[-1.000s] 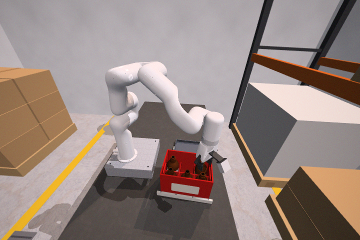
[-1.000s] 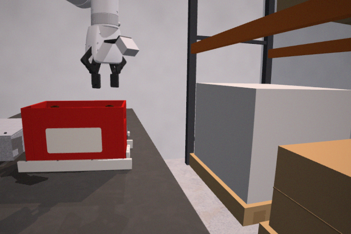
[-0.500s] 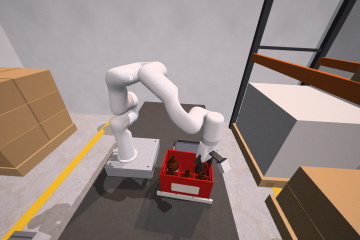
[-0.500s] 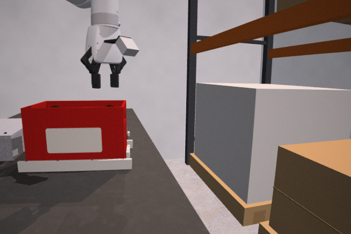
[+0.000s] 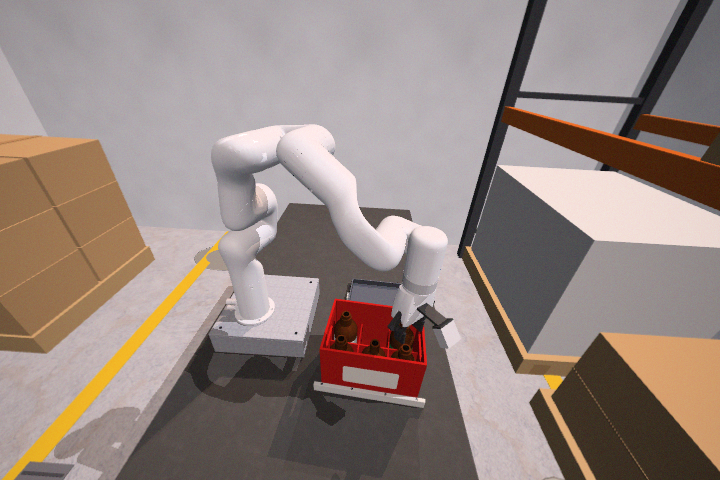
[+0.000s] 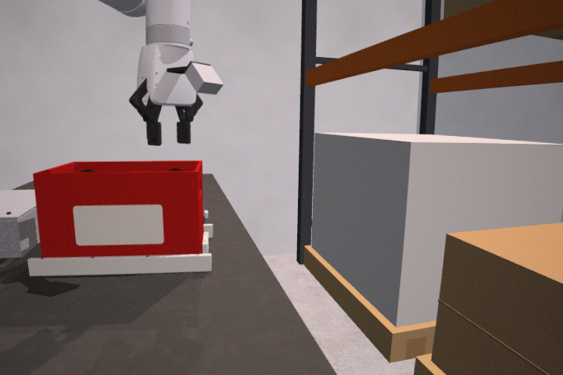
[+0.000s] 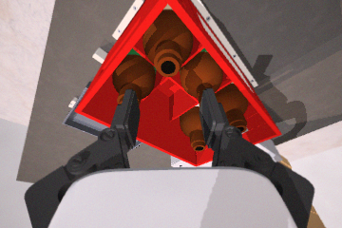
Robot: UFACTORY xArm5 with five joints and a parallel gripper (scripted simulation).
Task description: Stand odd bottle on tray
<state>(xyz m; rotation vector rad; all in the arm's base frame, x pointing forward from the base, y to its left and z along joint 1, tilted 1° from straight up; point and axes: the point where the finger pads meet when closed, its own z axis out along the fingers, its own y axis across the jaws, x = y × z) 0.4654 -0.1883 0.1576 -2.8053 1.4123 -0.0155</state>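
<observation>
Look at the exterior view first: your claw [image 6: 167,132] hangs above the red crate [image 6: 118,208], well clear of its rim, fingers parted partway with nothing between them. From that side the crate's solid walls hide the bottles almost wholly; only two dark mouths peek over the far rim.

The wrist view gives you what the side view cannot: all five brown bottles [image 7: 168,45] standing in the crate's cells, seen from above past the two black fingers. You cannot tell from these pictures which neck is the odd one. The nearest to the lens, its open mouth a dark ring, sits at the top of the frame; the others stand to either side and below it.

Only the top view shows you the tray [image 5: 372,291], a shallow grey pan with a raised lip, lying on the dark bench [image 5: 315,435] just behind the crate and partly hidden by the arm's wrist. There you also see the crate resting on a pale flat base.

The crate is matte plastic-red with a blank white label panel on its front. The bottles are glossy and round-shouldered, narrowing to short necks.
</observation>
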